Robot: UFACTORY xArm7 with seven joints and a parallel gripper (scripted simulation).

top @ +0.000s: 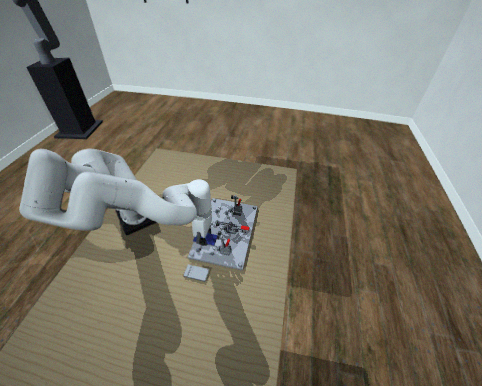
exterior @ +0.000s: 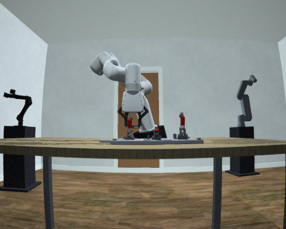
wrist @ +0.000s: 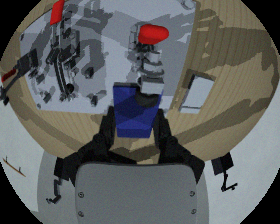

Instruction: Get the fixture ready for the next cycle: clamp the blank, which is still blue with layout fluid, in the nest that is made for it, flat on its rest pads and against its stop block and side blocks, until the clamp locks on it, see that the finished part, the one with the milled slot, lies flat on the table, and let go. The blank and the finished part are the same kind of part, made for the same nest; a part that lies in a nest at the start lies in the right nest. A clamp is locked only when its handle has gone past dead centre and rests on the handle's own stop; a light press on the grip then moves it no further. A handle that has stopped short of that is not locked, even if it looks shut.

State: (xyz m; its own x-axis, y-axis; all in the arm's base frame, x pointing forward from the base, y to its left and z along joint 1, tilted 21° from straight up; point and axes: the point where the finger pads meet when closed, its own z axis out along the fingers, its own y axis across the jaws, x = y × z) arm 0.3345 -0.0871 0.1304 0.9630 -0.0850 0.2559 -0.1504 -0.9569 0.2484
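Observation:
My gripper is shut on the blue blank, one finger on each side. In the exterior view the blank shows as a thin level strip above the fixture plate. The nearest clamp has a red grip that stands up; its dark tip overlaps the blank's far right corner in the wrist view. The pads and blocks under the blank are hidden. The grey finished part lies flat on the table beside the plate.
A second clamp, its red grip low, is mid-plate. A third clamp, its red grip raised, stands at the plate's far end. Small blocks and posts stand between them. Other arms on pedestals are far off.

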